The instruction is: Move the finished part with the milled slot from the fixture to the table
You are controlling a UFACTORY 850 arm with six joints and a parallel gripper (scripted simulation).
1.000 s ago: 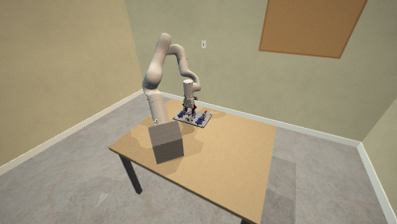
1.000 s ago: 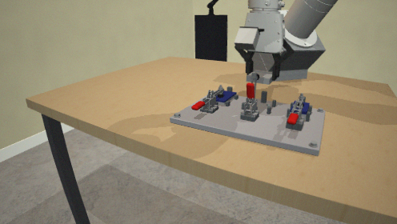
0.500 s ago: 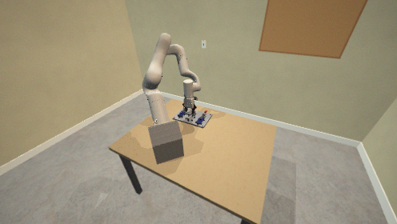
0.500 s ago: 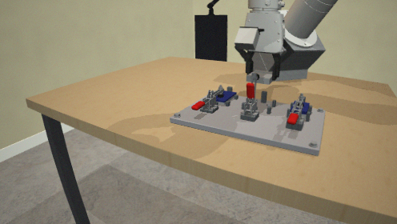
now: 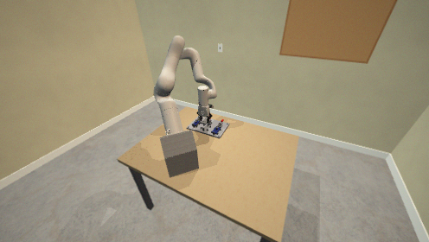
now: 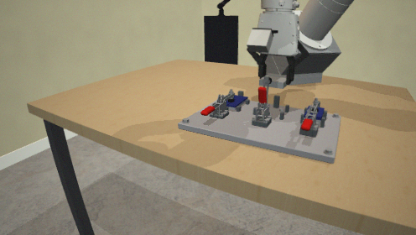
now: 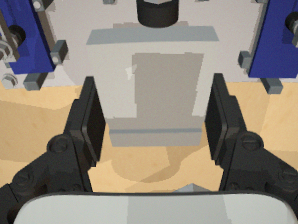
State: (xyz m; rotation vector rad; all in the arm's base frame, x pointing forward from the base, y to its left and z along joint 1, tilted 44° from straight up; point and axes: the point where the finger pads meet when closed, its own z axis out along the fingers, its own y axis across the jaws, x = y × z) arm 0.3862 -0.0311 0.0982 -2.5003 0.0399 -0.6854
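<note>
Now my hand (image 5: 204, 123) (image 6: 277, 80) (image 7: 154, 92) grips the slotted part (image 6: 273, 80) (image 7: 167, 85) by its sides, level above the fixture plate (image 5: 221, 134) (image 6: 235, 129) (image 7: 75, 75), presumably to clear the middle clamp (image 6: 264, 113) before reaching the counter (image 5: 242, 168) (image 6: 126, 105) (image 7: 25, 125).

- In the exterior view, the fixture plate (image 5: 220, 134) (image 6: 235, 131) (image 7: 75, 20) lies on the table (image 5: 246, 173) (image 6: 126, 94) (image 7: 25, 117).
- One blank (image 5: 215, 130) (image 6: 239, 101) (image 7: 277, 42) sits left on it, another (image 5: 195, 124) (image 6: 320, 112) (image 7: 25, 42) right.
- The middle clamp (image 6: 262, 115) (image 7: 157, 14) stands between them.
- The finished part (image 6: 274, 81) (image 7: 167, 90) is between the gripper's (image 5: 205, 122) (image 6: 276, 80) (image 7: 156, 120) fingers, seemingly above the plate's rear edge.
- The arm's base block (image 5: 182, 162) (image 6: 331, 63) is behind.
</note>
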